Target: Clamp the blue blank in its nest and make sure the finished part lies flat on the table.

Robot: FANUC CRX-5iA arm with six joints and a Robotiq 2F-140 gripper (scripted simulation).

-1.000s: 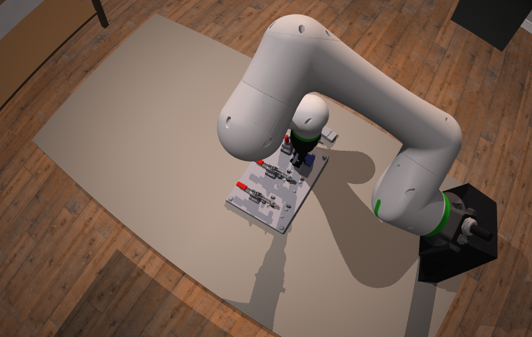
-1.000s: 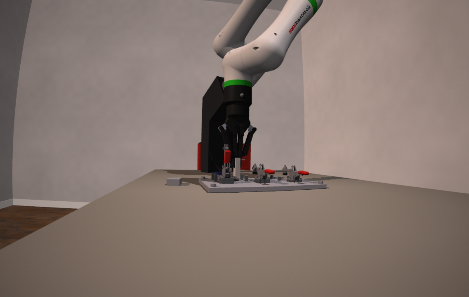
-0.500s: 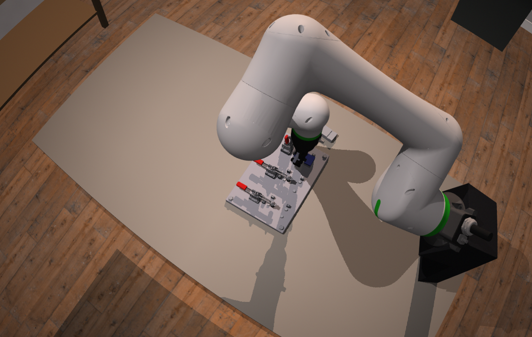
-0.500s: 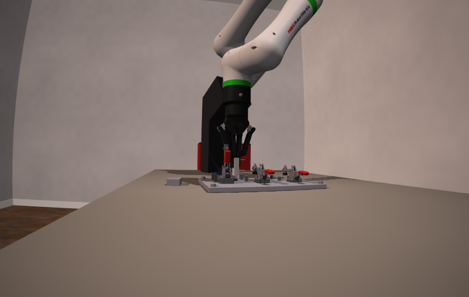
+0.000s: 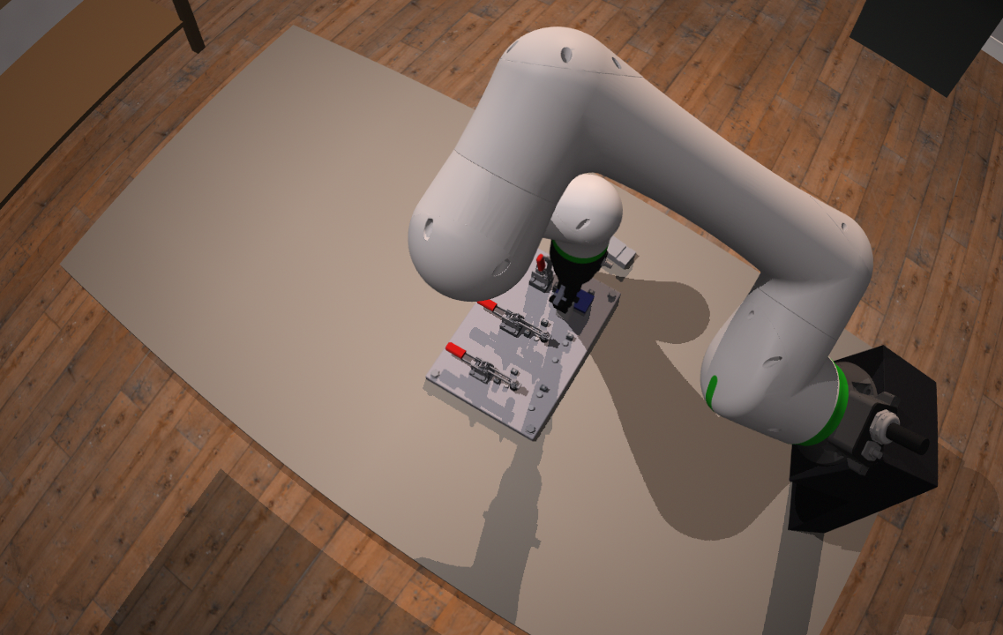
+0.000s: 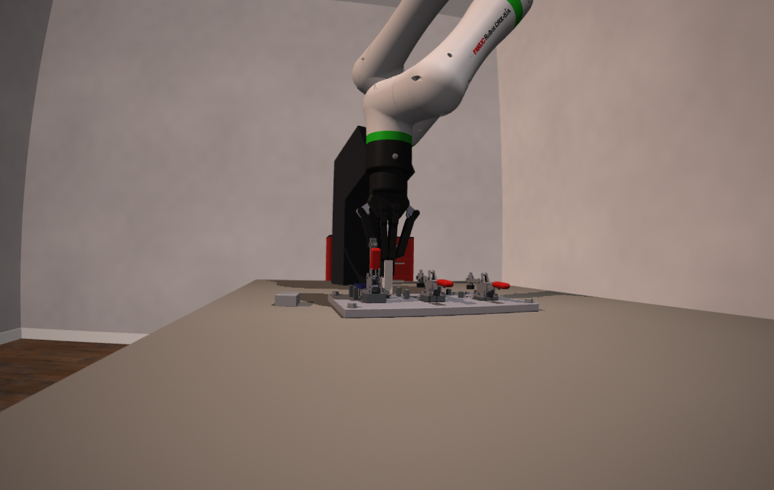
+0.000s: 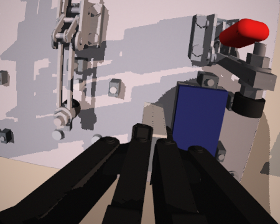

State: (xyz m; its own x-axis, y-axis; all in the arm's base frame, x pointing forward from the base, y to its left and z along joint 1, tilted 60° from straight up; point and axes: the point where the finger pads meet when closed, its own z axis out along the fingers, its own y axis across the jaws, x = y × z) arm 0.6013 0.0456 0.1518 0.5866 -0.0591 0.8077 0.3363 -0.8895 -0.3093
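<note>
The blue blank (image 5: pixel 583 301) (image 7: pixel 200 119) lies in the end nest, its short side by the stop block (image 7: pixel 208 78) and a long side by the side blocks (image 7: pixel 221 152). Small gaps and seating on the pads cannot be told. This nest's clamp is open: its red handle (image 5: pixel 540 263) (image 6: pixel 375 258) (image 7: pixel 244 32) stands up, its bar (image 7: pixel 249 74) raised. My gripper (image 5: pixel 563 306) (image 6: pixel 388 291) (image 7: pixel 151 117) is shut and empty, its tips low beside the blank's other long side; contact is unclear. The finished part (image 5: pixel 621 253) (image 6: pixel 286 299) lies on the table, off the plate.
The fixture plate (image 5: pixel 489 407) (image 6: pixel 438 312) bears two more clamps, their red handles (image 5: pixel 455 349) (image 6: pixel 444 283) folded down outward. The middle clamp's bar (image 7: pixel 65 78) extends over its nest, left of my fingers in the wrist view. Bolts stand at the plate's corners.
</note>
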